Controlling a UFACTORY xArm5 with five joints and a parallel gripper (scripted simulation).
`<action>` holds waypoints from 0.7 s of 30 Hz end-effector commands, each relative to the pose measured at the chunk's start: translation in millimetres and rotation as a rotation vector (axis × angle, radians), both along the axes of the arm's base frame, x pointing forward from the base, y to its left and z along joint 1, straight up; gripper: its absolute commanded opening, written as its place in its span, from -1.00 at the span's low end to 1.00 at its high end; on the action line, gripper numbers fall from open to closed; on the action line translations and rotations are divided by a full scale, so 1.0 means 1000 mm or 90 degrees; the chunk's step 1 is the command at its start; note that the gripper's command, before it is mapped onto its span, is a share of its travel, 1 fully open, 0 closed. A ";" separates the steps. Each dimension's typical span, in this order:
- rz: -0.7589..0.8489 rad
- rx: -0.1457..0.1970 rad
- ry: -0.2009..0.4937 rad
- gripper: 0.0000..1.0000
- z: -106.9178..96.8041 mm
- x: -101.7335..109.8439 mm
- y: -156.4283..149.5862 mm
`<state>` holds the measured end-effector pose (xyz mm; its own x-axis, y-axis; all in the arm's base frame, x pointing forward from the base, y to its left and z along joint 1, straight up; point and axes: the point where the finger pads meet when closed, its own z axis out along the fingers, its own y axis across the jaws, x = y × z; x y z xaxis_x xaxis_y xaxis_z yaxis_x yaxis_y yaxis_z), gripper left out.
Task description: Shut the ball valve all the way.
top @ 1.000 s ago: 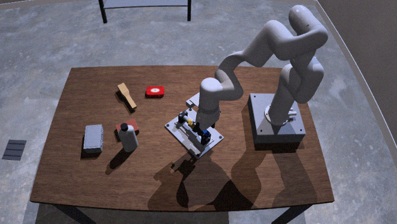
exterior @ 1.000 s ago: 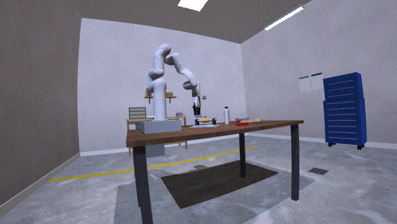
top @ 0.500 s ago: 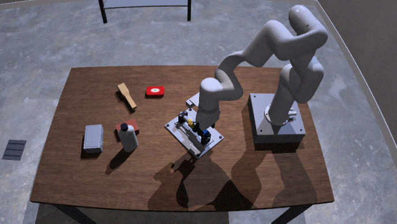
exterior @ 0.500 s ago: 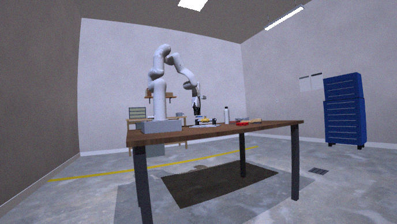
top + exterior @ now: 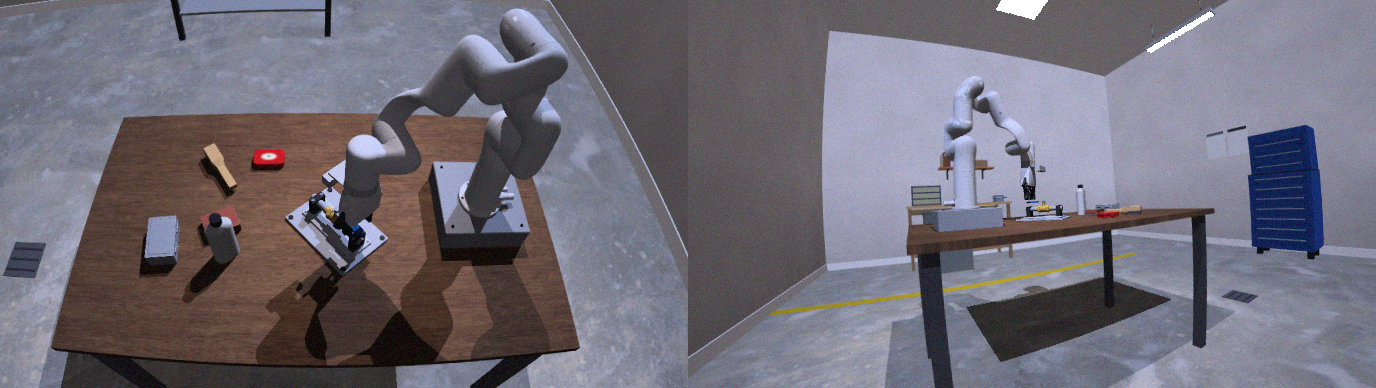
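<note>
Gripper: the black two-finger gripper [image 5: 1029, 194] hung partly open, holding nothing.
Valve: the yellow-bodied ball valve [image 5: 330, 214] on a grey plate [image 5: 305, 226] sat near the table's centre.

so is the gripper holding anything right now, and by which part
Nothing is held. The gripper is open, hanging just above the valve on its plate, fingers not closed on any part of it.

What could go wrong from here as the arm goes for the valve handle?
The open gripper hangs above the ball valve, holding nothing; coming down off-line, its fingers could jam on the valve body rather than straddle the handle. From above, the wrist hides the handle, so alignment cannot be checked. A hard push might shift the mounting plate.
</note>
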<state>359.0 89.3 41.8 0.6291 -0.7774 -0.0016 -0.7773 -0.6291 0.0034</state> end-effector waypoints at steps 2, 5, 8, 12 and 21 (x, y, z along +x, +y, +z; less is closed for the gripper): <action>0.000 0.001 -0.002 0.38 0.000 0.001 0.000; 0.000 0.001 -0.002 0.38 -0.001 0.001 0.000; 0.000 0.001 -0.002 0.38 -0.003 0.001 0.000; 0.000 0.001 -0.002 0.38 -0.006 0.001 0.000; 0.000 0.001 -0.002 0.38 -0.011 0.001 0.000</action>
